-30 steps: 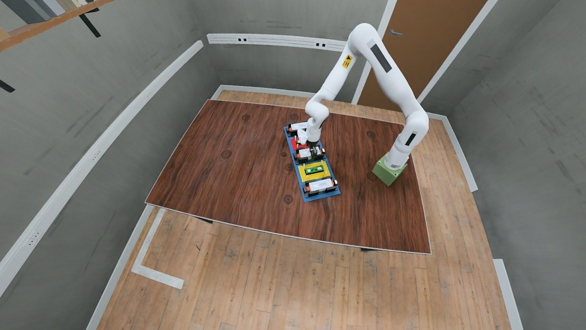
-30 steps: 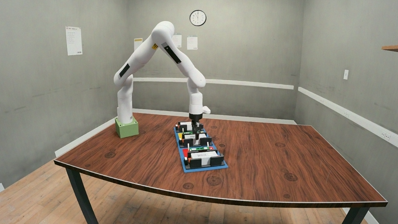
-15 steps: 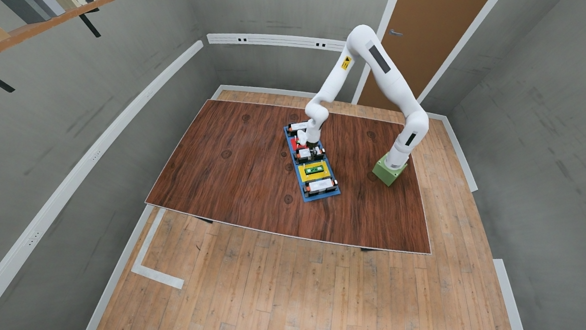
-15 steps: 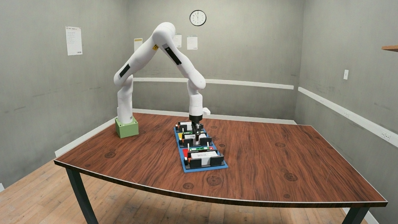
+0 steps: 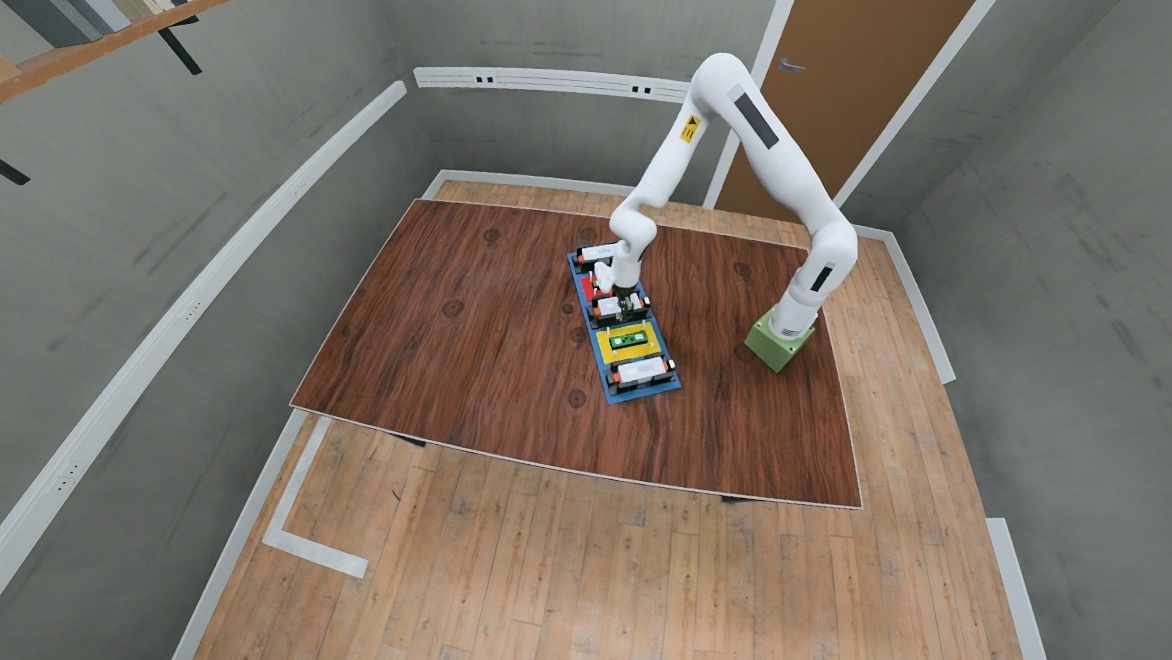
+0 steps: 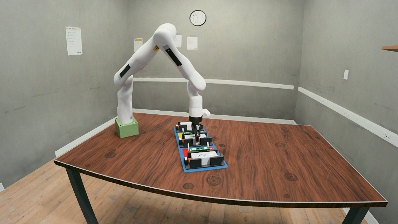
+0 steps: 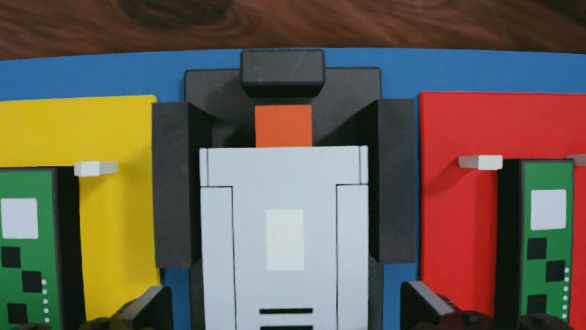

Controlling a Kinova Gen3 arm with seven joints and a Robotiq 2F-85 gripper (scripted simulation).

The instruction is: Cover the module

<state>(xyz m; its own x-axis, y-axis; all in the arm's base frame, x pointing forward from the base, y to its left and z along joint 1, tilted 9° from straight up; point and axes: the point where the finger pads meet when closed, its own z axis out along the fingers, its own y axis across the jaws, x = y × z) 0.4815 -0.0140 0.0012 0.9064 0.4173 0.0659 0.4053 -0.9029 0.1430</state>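
Claw (image 5: 624, 314) (image 6: 197, 141) (image 7: 286, 310) open, astride mid cvr (image 5: 608, 306) (image 6: 190, 136) (image 7: 285, 225).

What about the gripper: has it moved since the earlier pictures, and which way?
Yes, slightly downward: in the exterior view, the gripper sits lower against the middle holder, which has not moved.
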